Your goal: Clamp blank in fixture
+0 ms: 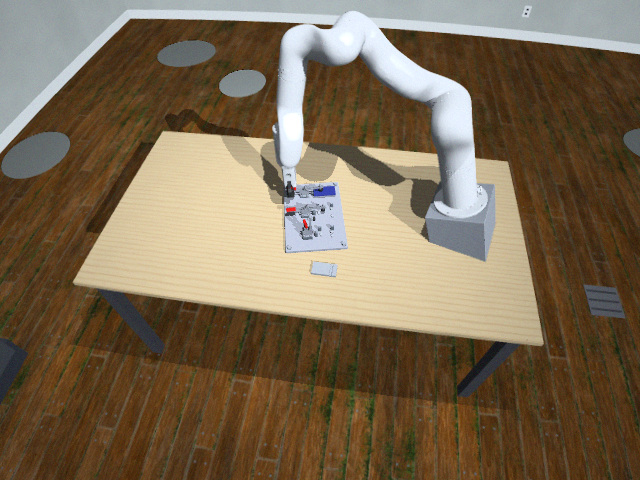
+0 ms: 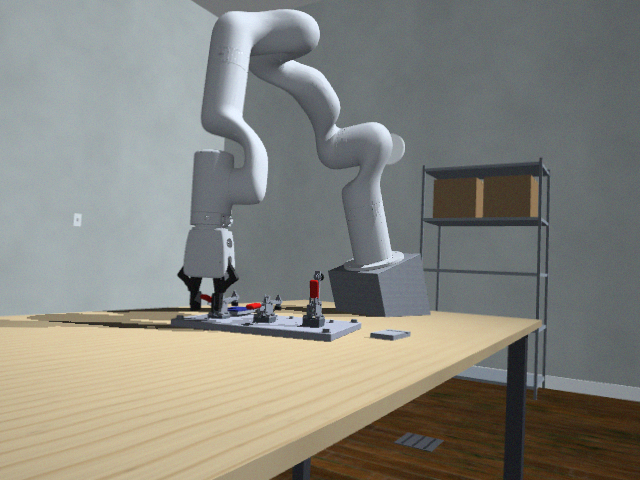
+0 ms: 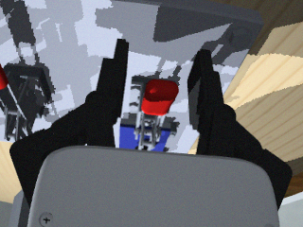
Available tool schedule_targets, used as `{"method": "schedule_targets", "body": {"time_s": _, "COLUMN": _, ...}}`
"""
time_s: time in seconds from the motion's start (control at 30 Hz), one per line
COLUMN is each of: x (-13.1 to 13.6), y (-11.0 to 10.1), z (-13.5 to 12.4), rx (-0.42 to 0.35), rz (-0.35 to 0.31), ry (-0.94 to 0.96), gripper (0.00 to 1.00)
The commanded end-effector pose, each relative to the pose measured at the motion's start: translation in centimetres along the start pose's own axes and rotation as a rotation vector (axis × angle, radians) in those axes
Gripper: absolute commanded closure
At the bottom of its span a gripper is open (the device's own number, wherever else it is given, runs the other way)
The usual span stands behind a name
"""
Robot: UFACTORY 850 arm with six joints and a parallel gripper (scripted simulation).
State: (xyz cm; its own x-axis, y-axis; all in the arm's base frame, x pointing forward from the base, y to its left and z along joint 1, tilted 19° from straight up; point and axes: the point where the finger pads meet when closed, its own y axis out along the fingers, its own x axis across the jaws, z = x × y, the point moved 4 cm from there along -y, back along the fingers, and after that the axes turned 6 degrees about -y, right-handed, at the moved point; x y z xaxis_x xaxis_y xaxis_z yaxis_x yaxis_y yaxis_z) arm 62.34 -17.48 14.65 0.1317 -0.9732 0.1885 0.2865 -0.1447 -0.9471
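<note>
The blue blank (image 1: 324, 191) lies in the far nest of the grey fixture plate (image 1: 316, 219). It also shows in the exterior view (image 2: 236, 309) and, in part, in the wrist view (image 3: 131, 139). That nest's clamp handle, with a red grip (image 3: 159, 96), lies low. My gripper (image 3: 160, 60) is open, with one finger on each side of the grip and a gap on both sides. The gripper also shows in the top and exterior views (image 1: 288, 193) (image 2: 206, 298). The grey finished part (image 1: 323, 269) lies flat on the table in front of the plate.
A second clamp's red handle (image 1: 290, 209) lies low at the plate's middle. A third red handle (image 2: 313, 288) stands upright at the near end. The arm's base block (image 1: 461, 222) is at the right. A shelf with boxes (image 2: 484, 196) stands behind the table.
</note>
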Motion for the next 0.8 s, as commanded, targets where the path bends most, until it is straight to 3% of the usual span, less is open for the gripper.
{"method": "schedule_targets", "body": {"time_s": 0.0, "x": 0.1, "y": -1.6, "z": 0.1, "rx": 0.003, "rz": -0.001, "ry": 0.001, "gripper": 0.53}}
{"method": "schedule_targets", "body": {"time_s": 0.27, "x": 0.1, "y": -4.1, "z": 0.1, "rx": 0.003, "rz": -0.001, "ry": 0.001, "gripper": 0.53}}
{"method": "schedule_targets", "body": {"time_s": 0.57, "x": 0.1, "y": -4.3, "z": 0.1, "rx": 0.003, "rz": -0.001, "ry": 0.001, "gripper": 0.53}}
{"method": "schedule_targets", "body": {"time_s": 0.6, "x": 0.1, "y": -4.3, "z": 0.1, "rx": 0.003, "rz": -0.001, "ry": 0.001, "gripper": 1.0}}
{"method": "schedule_targets", "body": {"time_s": 0.77, "x": 0.1, "y": -4.3, "z": 0.1, "rx": 0.003, "rz": -0.001, "ry": 0.001, "gripper": 1.0}}
